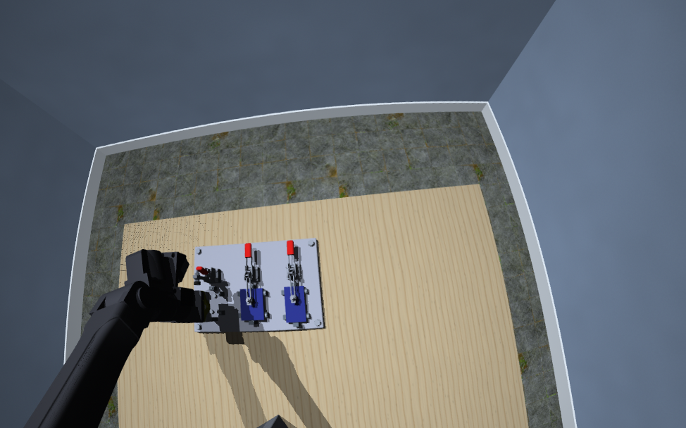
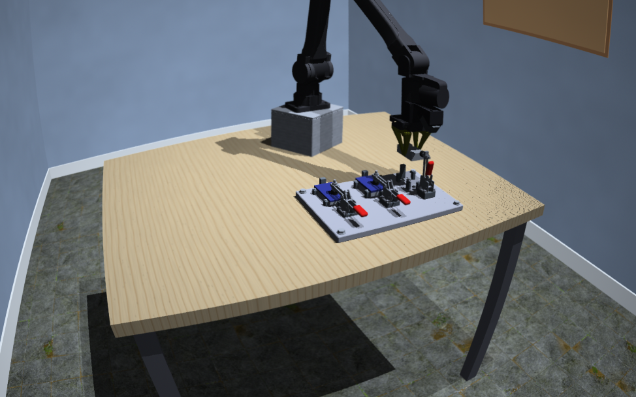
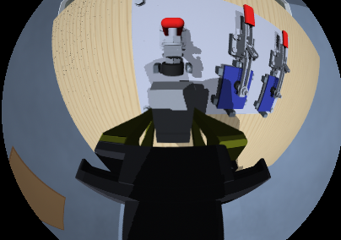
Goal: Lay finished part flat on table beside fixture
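My gripper (image 2: 411, 145) is shut on the grey finished part (image 2: 413, 153) and holds it in the air above the fixture plate's (image 2: 379, 209) far right station. In the wrist view the part (image 3: 169, 100) sits between my fingers, above the opened clamp with its red handle (image 3: 171, 26) upright. In the exterior view that handle (image 2: 429, 167) stands up beside the empty nest. Two blue blanks (image 1: 253, 305) (image 1: 295, 306) stay under their closed clamps, with red handles (image 1: 248, 249) (image 1: 289, 247) lying flat. In the top view my arm hides the part.
The fixture plate (image 1: 260, 284) lies on the wooden table near its edge. The arm's grey base block (image 2: 305, 128) stands behind the plate. Bare table runs to the left of the plate in the exterior view.
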`<act>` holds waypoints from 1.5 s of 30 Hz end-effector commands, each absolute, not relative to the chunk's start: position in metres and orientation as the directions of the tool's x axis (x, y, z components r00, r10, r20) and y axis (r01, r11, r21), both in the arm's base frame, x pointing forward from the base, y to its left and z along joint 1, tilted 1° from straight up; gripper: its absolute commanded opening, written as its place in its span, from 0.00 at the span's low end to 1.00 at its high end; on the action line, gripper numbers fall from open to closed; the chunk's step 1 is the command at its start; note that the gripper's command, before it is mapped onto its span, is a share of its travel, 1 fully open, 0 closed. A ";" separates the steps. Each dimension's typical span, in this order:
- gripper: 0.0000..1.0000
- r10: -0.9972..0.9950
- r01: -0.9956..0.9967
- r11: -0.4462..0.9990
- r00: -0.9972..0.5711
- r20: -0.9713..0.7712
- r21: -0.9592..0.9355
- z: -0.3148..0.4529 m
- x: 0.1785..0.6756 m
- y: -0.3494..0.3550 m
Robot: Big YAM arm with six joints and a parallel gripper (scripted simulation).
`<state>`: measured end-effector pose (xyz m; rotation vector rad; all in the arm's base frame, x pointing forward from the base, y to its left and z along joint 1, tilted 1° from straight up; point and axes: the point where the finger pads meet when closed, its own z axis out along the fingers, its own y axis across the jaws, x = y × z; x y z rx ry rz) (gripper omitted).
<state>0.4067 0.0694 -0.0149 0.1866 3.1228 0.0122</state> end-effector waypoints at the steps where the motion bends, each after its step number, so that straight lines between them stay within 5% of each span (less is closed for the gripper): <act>1: 0.00 0.117 0.116 0.993 -0.992 -0.047 0.017 0.002 0.412 0.076; 45: 0.00 0.120 0.118 0.993 -0.989 -0.082 0.027 0.010 0.428 0.077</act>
